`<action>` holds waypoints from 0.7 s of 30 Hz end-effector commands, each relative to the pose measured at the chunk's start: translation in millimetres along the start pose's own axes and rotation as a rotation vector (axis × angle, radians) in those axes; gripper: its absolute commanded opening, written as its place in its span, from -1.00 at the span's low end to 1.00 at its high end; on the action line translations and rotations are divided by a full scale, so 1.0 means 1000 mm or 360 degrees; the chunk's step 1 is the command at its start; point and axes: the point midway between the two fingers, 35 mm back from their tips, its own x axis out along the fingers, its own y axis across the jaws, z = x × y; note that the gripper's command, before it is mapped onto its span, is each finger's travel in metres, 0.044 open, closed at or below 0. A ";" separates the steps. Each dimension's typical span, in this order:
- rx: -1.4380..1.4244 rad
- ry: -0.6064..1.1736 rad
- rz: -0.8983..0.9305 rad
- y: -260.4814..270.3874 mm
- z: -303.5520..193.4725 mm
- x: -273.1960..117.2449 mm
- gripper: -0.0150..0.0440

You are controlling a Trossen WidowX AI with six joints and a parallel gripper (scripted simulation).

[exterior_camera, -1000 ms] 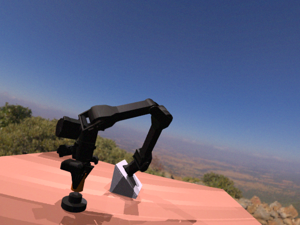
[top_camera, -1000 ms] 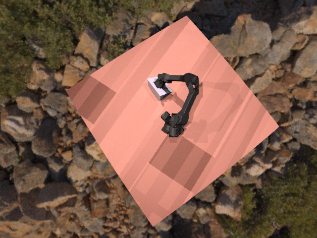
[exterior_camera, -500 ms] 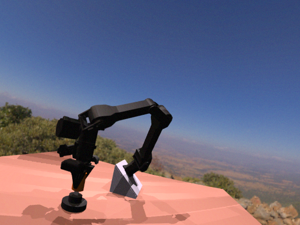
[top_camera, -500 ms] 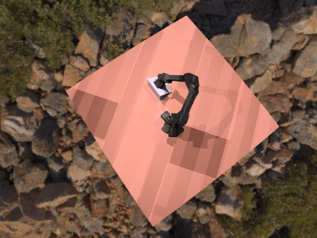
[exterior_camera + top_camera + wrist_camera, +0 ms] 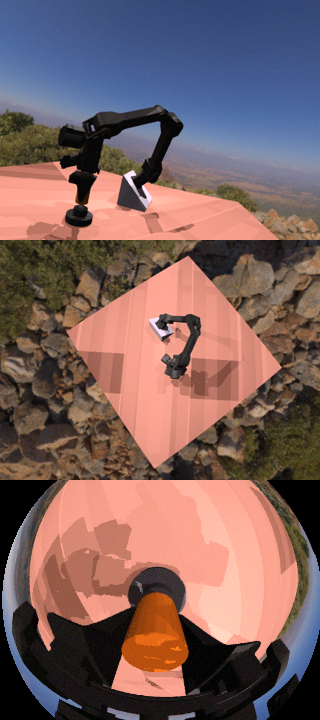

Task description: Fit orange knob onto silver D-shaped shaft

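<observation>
The orange knob [image 5: 86,198] [image 5: 156,636] is upright between the fingers of my gripper [image 5: 82,197] [image 5: 156,615], which is shut on it. The round dark pedestal [image 5: 71,218] [image 5: 151,574] stands on the table directly under the knob, with a smaller raised hub at its centre. In the exterior view the knob's lower end is just above the hub, with a narrow gap. Only a sliver of the shaft shows there; whether its tip is inside the knob cannot be told. The hole and both flat sides are hidden. In the top view the arm covers knob and pedestal.
The arm's base sits on a white and grey wedge block [image 5: 155,328] [image 5: 129,195], behind and right of the pedestal in the exterior view. The salmon table [image 5: 155,420] [image 5: 196,209] carries moving-looking dark shadows and ends in straight edges, with rocks beyond.
</observation>
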 end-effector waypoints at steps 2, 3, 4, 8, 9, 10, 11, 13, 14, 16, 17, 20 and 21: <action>-0.0021 -0.0003 0.0006 0.002 0.000 0.001 -0.49; -0.0021 -0.0003 0.0006 0.002 0.000 0.002 -0.49; -0.0021 -0.0003 0.0006 0.002 0.000 0.001 -0.49; -0.0021 -0.0003 0.0006 0.001 0.000 0.001 -0.49; -0.0021 -0.0003 0.0006 0.001 0.000 0.001 -0.49; -0.0021 -0.0003 0.0006 0.001 -0.001 0.001 -0.49; -0.0021 -0.0003 0.0006 0.001 -0.001 0.001 -0.49; -0.0021 -0.0003 0.0006 0.000 -0.001 0.001 -0.49; -0.0021 -0.0003 0.0006 0.000 -0.001 0.001 -0.49; -0.0021 -0.0003 0.0006 -0.001 -0.002 0.002 -0.49; -0.0021 -0.0003 0.0006 -0.001 -0.002 0.002 -0.49; -0.0021 -0.0003 0.0006 -0.003 -0.003 0.002 -0.49; -0.0021 -0.0003 0.0005 -0.003 -0.003 0.000 -0.49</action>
